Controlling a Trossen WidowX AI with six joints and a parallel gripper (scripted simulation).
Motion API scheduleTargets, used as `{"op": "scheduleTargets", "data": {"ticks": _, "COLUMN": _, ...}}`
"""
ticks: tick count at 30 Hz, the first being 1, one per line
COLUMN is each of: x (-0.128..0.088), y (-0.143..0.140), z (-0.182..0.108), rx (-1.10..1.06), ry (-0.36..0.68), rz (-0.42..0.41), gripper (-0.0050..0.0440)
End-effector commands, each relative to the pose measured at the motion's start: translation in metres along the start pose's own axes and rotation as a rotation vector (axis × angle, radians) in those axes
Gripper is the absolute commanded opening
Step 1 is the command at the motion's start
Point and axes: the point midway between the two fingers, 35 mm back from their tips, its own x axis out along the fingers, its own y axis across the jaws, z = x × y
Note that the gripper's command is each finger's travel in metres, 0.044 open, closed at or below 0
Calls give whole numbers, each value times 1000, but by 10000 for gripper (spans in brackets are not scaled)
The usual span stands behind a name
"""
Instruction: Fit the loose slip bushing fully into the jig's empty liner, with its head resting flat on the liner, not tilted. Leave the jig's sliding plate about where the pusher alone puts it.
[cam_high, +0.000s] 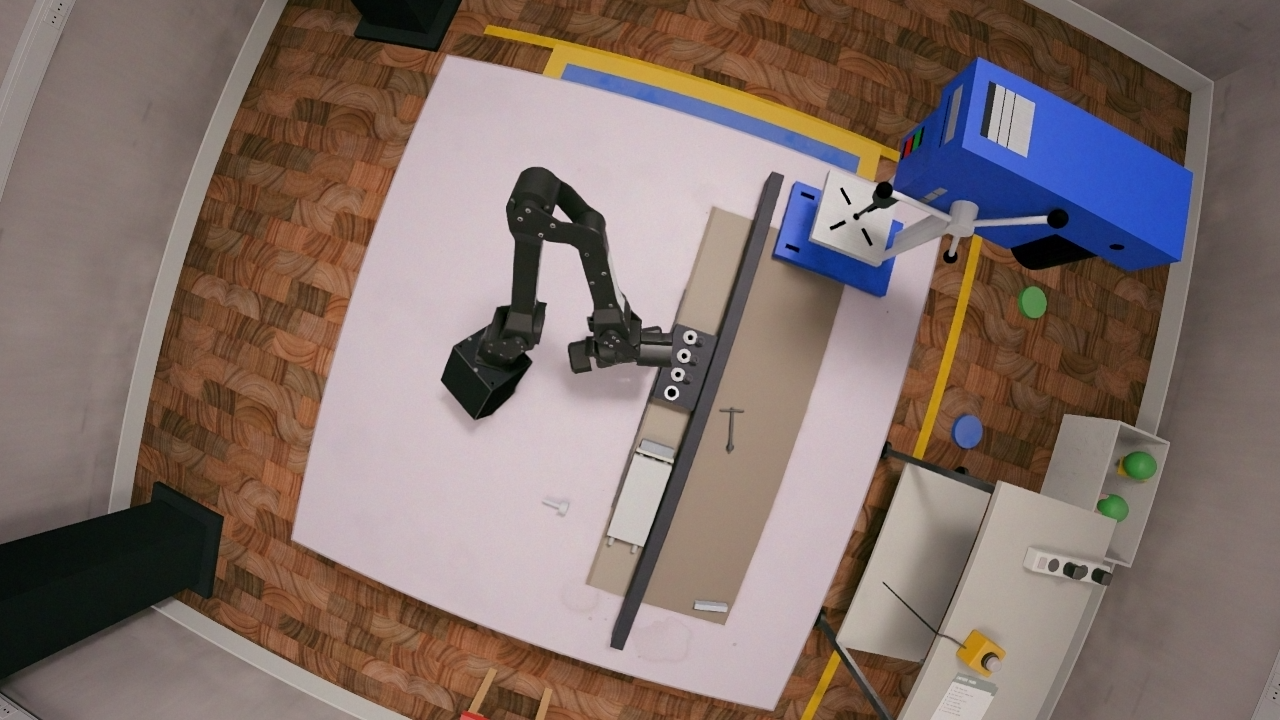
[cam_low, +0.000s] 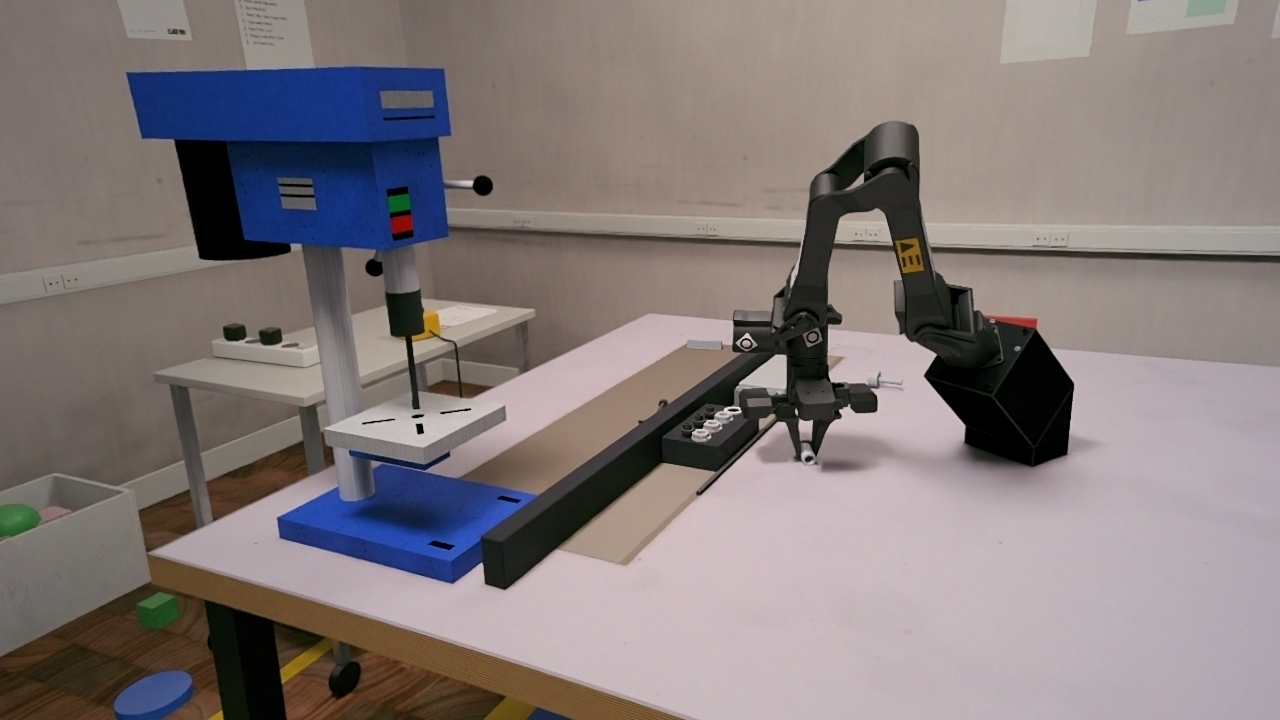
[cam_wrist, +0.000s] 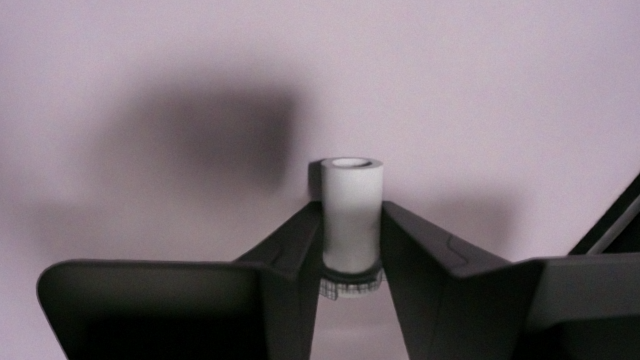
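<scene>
My gripper (cam_wrist: 349, 213) (cam_low: 808, 450) (cam_high: 663, 351) is shut on the white slip bushing (cam_wrist: 351, 210) (cam_low: 808, 457). It holds the bushing upright, shank down and knurled head up between the fingers. The bushing hangs just above the bare table top, beside the dark jig plate (cam_high: 695, 380) (cam_low: 707, 447) and on its arm side. The jig carries a row of liners. The one nearest the exterior camera (cam_low: 688, 430) looks dark, the others show white heads. In the wrist view only the jig's edge (cam_wrist: 612, 222) shows at the right. The white pusher (cam_high: 640, 497) lies along the rail behind the jig.
A long dark rail (cam_high: 716, 358) (cam_low: 608, 479) runs across a tan mat (cam_high: 778, 429) (cam_low: 572, 429). A second small white bushing (cam_high: 555, 506) (cam_low: 886, 381) lies on the table. A T-handle tool (cam_high: 730, 428) and a grey block (cam_high: 709, 606) lie on the mat. A blue drill press (cam_high: 1029, 161) (cam_low: 304, 170) stands at the table's end.
</scene>
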Motion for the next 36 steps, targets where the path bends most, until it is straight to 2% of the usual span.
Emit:
{"op": "scheduleTargets", "data": {"ticks": 1, "x": 2, "y": 1, "z": 0, "rx": 2, "ry": 1, "rz": 4, "gripper": -50}}
{"op": "scheduleTargets", "data": {"ticks": 21, "x": 0, "y": -2, "z": 0, "rx": -6, "ry": 2, "rz": -6, "gripper": -50}}
{"op": "scheduleTargets", "data": {"ticks": 22, "x": -1, "y": -2, "z": 0, "rx": -3, "ry": 2, "rz": -7, "gripper": 24}}
{"op": "scheduleTargets", "data": {"ticks": 24, "x": -1, "y": -2, "z": 0, "rx": -3, "ry": 2, "rz": -7, "gripper": 24}}
{"op": "scheduleTargets", "data": {"ticks": 29, "x": -1, "y": -2, "z": 0, "rx": -3, "ry": 2, "rz": -7, "gripper": 144}}
{"op": "scheduleTargets", "data": {"ticks": 36, "x": -1, "y": -2, "z": 0, "rx": -3, "ry": 2, "rz": -7, "gripper": 155}}
